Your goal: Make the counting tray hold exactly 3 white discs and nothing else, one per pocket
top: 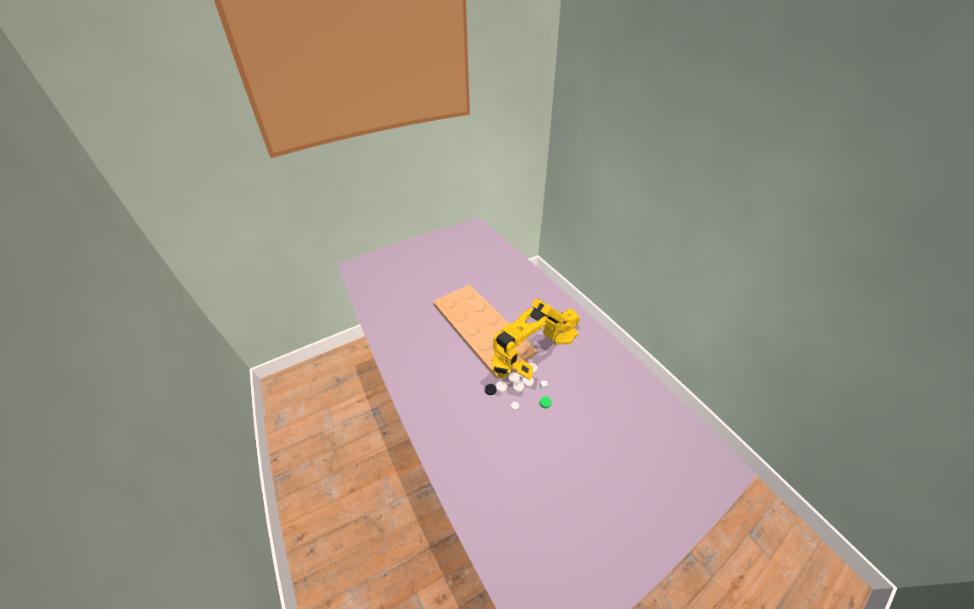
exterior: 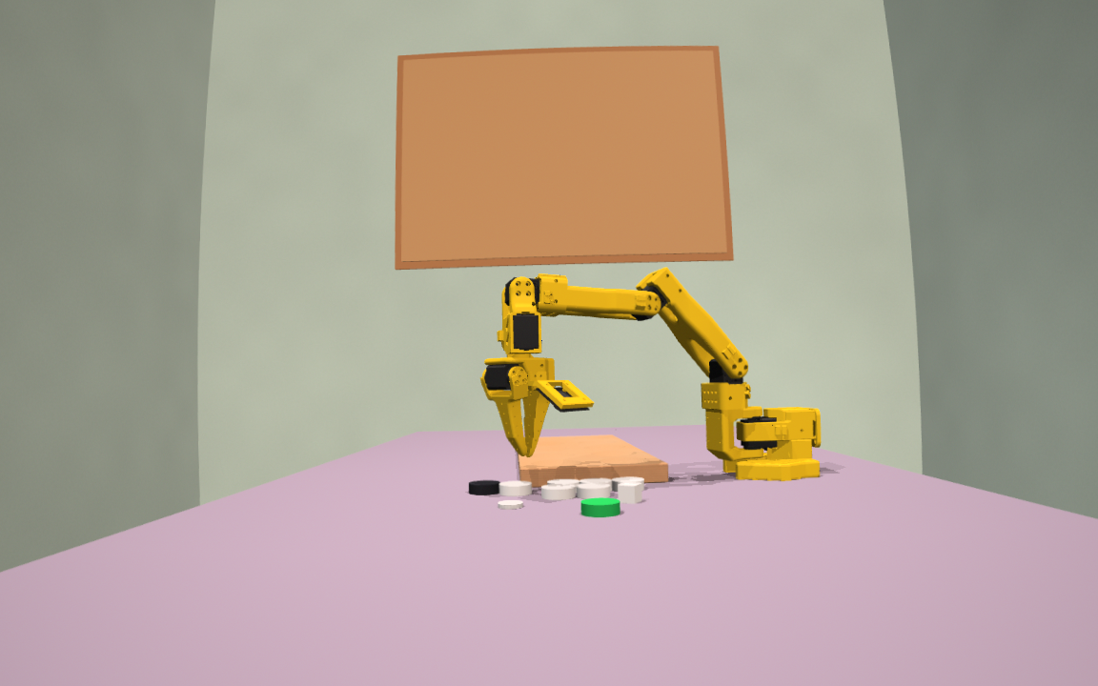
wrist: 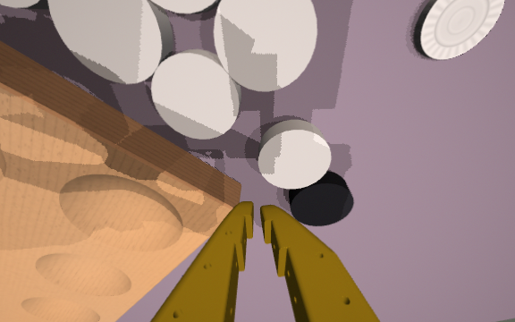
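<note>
The wooden counting tray [top: 457, 311] [exterior: 613, 465] [wrist: 25, 250] lies flat on the table, and the pockets I can see are empty. Several white discs [wrist: 192, 94] [wrist: 294, 154] [wrist: 264, 42] [exterior: 558, 491] lie clustered on the table just off the tray's near end. My gripper [wrist: 256, 219] [exterior: 527, 450] [top: 509, 370] is shut with nothing between its fingers. It hangs a little above the tray's corner, beside the nearest white disc, touching none.
A black disc [wrist: 322, 201] [exterior: 483, 487] [top: 489, 389] lies next to the nearest white disc. A ribbed white cap [wrist: 459, 27] [exterior: 510, 504] [top: 515, 405], a green disc [exterior: 599, 507] [top: 544, 402] and a small white cube [exterior: 630, 491] lie nearby. The arm's base [exterior: 770, 443] stands beside the tray.
</note>
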Motion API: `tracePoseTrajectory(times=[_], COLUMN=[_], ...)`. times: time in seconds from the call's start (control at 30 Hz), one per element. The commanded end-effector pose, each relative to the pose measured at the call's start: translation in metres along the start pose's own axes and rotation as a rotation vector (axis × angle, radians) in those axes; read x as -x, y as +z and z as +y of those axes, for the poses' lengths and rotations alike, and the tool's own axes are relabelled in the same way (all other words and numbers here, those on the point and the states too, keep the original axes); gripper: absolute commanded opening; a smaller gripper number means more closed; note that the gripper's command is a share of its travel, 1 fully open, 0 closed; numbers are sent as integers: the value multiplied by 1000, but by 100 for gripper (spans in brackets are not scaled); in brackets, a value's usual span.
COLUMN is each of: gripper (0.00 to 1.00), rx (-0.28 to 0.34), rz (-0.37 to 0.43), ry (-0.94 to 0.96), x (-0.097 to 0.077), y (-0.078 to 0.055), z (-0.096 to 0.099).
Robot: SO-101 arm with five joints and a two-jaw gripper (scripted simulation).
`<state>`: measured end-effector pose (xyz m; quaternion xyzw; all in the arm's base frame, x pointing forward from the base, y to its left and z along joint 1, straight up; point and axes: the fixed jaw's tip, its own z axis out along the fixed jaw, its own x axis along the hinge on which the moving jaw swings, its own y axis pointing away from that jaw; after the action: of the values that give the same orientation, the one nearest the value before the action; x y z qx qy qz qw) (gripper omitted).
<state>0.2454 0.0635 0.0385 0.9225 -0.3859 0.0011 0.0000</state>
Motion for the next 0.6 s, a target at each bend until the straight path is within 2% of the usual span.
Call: tracePoseTrajectory(times=[0.0,0.57], gripper=[0,0], rx=[-89,-94], rz=[47,50], ry=[-6,-7], x=[-2,-2], y=[-19,-20], z=[-11,-11])
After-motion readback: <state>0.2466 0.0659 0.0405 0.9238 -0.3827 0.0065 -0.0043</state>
